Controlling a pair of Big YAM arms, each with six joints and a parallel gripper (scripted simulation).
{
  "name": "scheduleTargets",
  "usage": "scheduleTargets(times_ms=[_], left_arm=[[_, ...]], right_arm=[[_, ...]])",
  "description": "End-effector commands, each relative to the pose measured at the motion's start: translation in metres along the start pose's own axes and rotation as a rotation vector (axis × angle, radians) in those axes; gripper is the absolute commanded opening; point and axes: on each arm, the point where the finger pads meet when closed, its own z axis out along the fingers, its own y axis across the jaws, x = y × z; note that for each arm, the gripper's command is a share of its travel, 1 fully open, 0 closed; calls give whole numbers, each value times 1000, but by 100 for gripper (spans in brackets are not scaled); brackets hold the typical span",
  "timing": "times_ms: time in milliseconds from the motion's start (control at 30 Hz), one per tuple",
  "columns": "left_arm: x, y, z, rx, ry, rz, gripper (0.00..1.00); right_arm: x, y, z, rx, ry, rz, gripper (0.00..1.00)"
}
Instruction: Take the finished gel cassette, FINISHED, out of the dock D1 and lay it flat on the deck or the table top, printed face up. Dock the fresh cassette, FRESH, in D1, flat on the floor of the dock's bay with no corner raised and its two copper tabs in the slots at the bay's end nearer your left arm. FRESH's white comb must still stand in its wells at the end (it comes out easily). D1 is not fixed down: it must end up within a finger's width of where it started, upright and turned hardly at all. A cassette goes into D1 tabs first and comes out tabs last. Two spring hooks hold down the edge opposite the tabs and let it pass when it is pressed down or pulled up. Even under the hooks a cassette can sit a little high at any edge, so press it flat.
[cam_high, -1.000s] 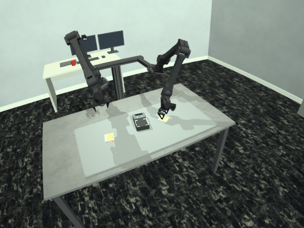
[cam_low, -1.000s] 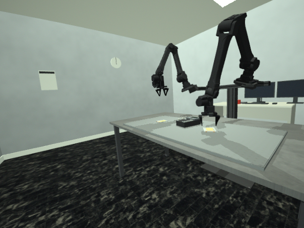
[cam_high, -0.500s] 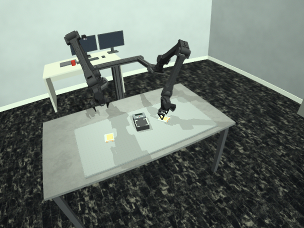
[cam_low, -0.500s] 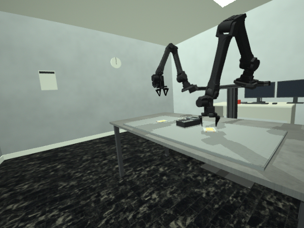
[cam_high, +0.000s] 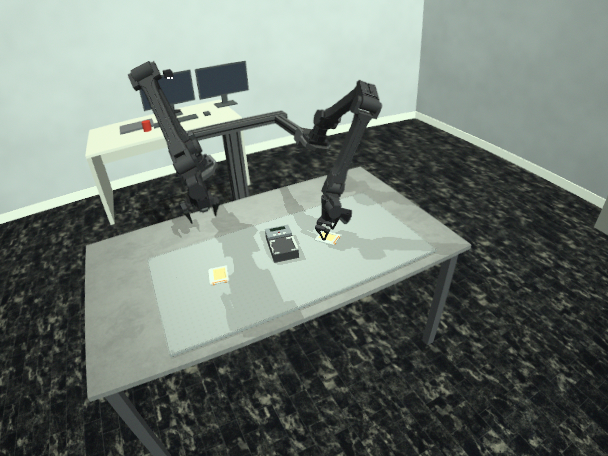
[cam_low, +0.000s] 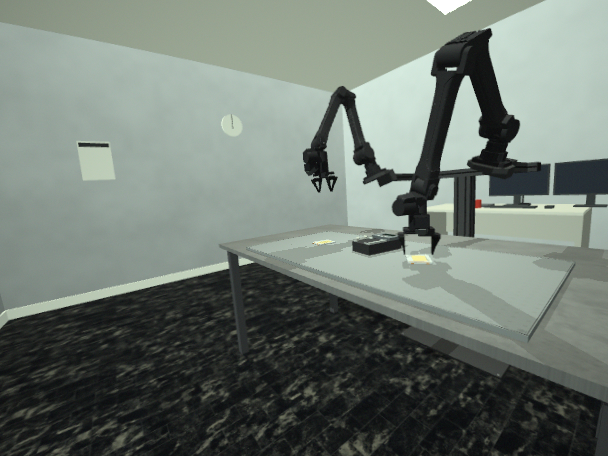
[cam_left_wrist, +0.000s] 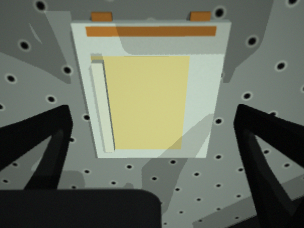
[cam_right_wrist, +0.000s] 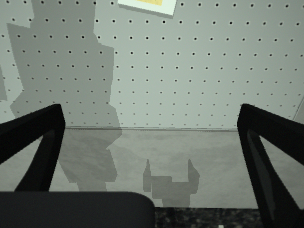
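Observation:
FRESH (cam_high: 331, 239) (cam_low: 419, 259) (cam_left_wrist: 145, 100) lies flat on the deck, yellow gel up, its copper tabs at the top of the left wrist view. Its white comb (cam_left_wrist: 102, 107) stands along the gel's left side there. My left gripper (cam_high: 325, 233) (cam_low: 419, 251) (cam_left_wrist: 153, 114) is open above it, fingers either side, holding nothing. Dock D1 (cam_high: 284, 256) (cam_low: 375, 245) is upright beside it, its bay empty. FINISHED (cam_high: 219, 274) (cam_low: 324, 242) (cam_right_wrist: 155, 8) lies flat on the deck, yellow face up. My right gripper (cam_high: 203, 218) (cam_low: 325, 190) (cam_right_wrist: 151, 113) is open and empty, high above the table's rear part.
The perforated deck (cam_high: 185, 310) (cam_low: 480, 295) (cam_right_wrist: 200, 75) covers the middle of the grey table (cam_high: 115, 280). D1 stands between the two cassettes. The arms' dark post (cam_high: 235, 165) rises behind the table. A desk (cam_high: 112, 135) with monitors stands farther back.

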Motion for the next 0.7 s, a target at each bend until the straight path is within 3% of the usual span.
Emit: scheduleTargets(times_ms=[0,667], left_arm=[[0,2,8,0,2,0,98],[0,2,17,0,2,0,98]], right_arm=[[-15,1,-9,3,-25,-1,100],[-15,1,-9,3,-25,-1,100]])
